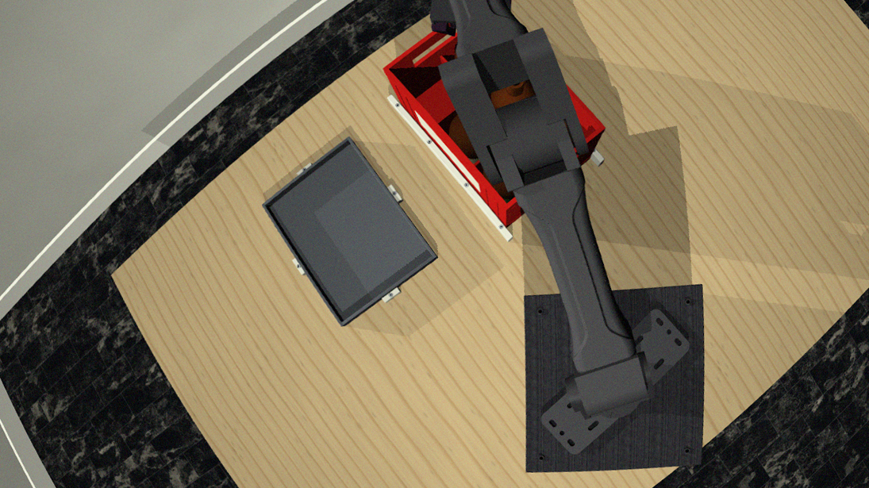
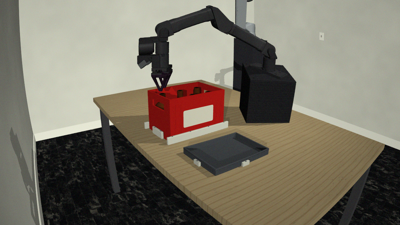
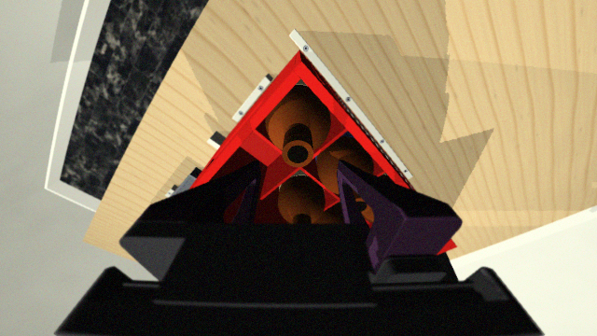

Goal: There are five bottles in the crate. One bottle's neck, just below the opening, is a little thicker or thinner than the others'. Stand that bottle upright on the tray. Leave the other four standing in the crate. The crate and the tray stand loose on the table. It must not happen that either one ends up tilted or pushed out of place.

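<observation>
The red crate [image 1: 509, 210] [image 2: 175, 117] [image 3: 275, 105] holds brown bottles standing in its cells; necks show in the exterior view, such as one bottle [image 2: 180, 93] and another bottle [image 2: 197, 90]. My gripper [image 2: 160, 90] [image 3: 298, 167] points down at the crate's far left end in the exterior view, tips about rim height, partly open and empty. In the wrist view a corner bottle [image 3: 298, 112] shows its mouth just beyond the gap between the fingers. A second bottle [image 3: 300, 198] is partly hidden by my gripper's body. I cannot tell which neck differs. The dark grey tray [image 1: 367, 236] [image 2: 223, 148] is empty.
White strips [image 1: 448, 166] [image 2: 198, 132] lie along the crate's foot, and small white blocks [image 1: 390, 294] [image 2: 245, 163] sit against the tray. The arm crosses above the crate from its black base block [image 1: 554, 368] [image 2: 268, 97]. The crate's walls and dividers surround the bottles.
</observation>
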### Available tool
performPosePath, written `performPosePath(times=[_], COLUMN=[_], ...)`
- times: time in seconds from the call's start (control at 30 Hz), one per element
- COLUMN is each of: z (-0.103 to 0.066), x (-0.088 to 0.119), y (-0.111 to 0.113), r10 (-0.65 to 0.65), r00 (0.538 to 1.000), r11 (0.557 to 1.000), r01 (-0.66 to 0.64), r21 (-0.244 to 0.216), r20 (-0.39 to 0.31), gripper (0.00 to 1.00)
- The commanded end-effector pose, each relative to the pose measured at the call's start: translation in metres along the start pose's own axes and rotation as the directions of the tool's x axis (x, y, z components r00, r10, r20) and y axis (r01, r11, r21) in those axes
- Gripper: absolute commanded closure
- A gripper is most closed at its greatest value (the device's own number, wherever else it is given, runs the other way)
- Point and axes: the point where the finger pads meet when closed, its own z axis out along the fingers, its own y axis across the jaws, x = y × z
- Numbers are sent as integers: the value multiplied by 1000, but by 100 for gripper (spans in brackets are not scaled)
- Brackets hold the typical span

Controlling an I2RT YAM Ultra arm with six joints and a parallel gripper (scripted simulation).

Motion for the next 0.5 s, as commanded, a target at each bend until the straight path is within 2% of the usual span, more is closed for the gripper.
performPosePath(times=[0.0, 0.47], z=[-5, -7], x=[-2, -5], y=[4, 6], r10=[0, -1], r00=[1000, 1000], r11=[1000, 1000], r01=[0, 2], r21=[-11, -14], r20=[17, 25], gripper=[39, 39])
